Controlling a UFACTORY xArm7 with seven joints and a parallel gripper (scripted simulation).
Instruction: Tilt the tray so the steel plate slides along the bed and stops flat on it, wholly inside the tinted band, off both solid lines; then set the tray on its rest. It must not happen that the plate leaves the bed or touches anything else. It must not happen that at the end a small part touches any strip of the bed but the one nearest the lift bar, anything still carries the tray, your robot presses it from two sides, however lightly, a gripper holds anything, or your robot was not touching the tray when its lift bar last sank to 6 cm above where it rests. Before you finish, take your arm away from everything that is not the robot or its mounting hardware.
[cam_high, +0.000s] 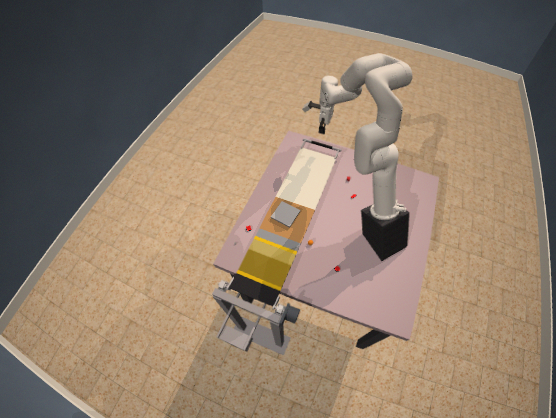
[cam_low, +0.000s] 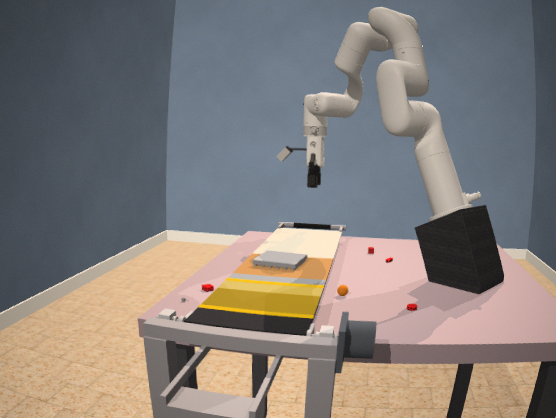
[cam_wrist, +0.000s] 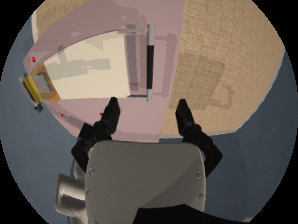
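A long tray (cam_high: 309, 171) (cam_low: 300, 245) (cam_wrist: 100, 66) lies flat on the pink table, its near end on a grey pivot stand. A grey steel plate (cam_high: 285, 213) (cam_low: 280, 259) (cam_wrist: 47, 83) lies flat on the orange part of the bed, above the tinted yellow band (cam_high: 265, 260) (cam_low: 260, 297) with its two solid yellow lines. The tray's black handle bar (cam_high: 320, 144) (cam_low: 311, 226) (cam_wrist: 150, 67) is at the far end. My gripper (cam_high: 322, 129) (cam_low: 313, 183) (cam_wrist: 148, 104) is open and empty, pointing down, high above the handle end.
The pink table (cam_high: 390, 280) (cam_low: 450, 320) carries small red blocks (cam_high: 353, 196) (cam_low: 412, 307) and an orange ball (cam_high: 310, 242) (cam_low: 342, 290) right of the tray. The arm's black base block (cam_high: 386, 232) (cam_low: 460, 250) stands at the right. The grey stand (cam_high: 250, 320) (cam_low: 240, 350) juts past the table's front.
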